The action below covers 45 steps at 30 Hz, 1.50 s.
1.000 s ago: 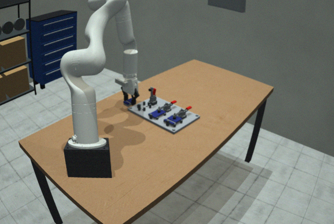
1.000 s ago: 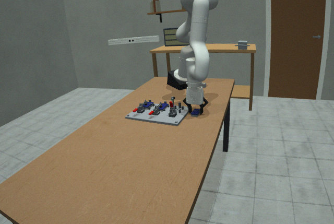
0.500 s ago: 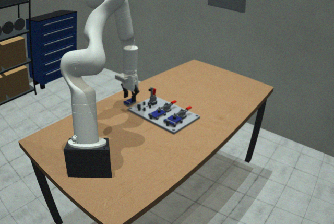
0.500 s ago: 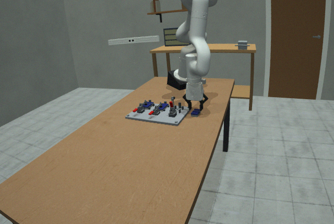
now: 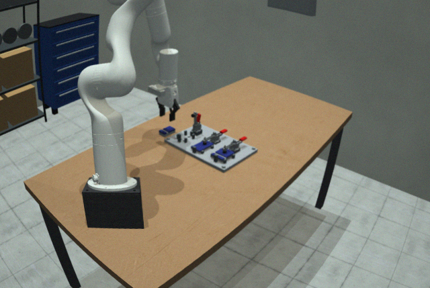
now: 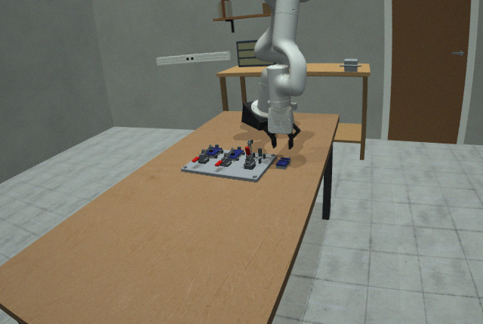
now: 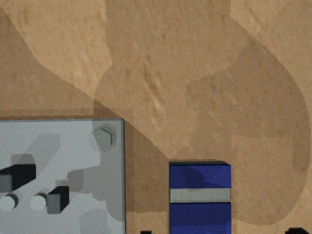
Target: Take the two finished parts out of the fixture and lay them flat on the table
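The gripper hung above the table, jaws open and holding nothing. Under it one slotted part lay flat on the wood, just beside the fixture but not touching it.

The wrist view showed the grey slot across that blue part clearly; the top & ext. views were too small for this. The wrist view also showed only one corner of the plate, with pins and a bolt head.

The top view showed all 3 clamps: the nearest clamp stood with its red handle up and its station had no part; the other 2 handles lay down over two blue parts. Which one was the blank, I could not tell.

The ext. view showed the door, a side bench and a wall shelf. The top view showed a blue drawer cabinet, a rack with boxes, and a grey tiled floor.
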Each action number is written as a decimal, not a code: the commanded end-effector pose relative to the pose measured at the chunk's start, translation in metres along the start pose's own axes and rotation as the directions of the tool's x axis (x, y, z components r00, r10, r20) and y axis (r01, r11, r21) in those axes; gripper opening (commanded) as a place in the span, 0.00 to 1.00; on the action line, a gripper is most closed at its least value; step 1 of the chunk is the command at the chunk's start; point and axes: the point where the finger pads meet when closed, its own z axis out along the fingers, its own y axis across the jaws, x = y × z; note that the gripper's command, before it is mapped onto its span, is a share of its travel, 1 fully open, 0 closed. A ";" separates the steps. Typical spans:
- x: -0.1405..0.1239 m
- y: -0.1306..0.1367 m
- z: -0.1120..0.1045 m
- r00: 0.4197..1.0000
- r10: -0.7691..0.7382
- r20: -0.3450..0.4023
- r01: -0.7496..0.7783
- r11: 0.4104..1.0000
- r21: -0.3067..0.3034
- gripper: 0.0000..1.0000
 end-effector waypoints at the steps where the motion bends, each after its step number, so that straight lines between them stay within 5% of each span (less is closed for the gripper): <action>1: -0.001 0.001 -0.018 1.000 0.001 -0.008 -0.001 1.000 0.010 0.69; 31: -0.001 0.001 -0.027 1.000 0.001 -0.008 -0.001 1.000 0.010 0.69; 32: -0.001 0.001 -0.027 1.000 0.001 -0.008 -0.001 1.000 0.010 0.48; 45: -0.001 0.001 -0.049 1.000 0.001 -0.008 -0.001 1.000 0.010 0.48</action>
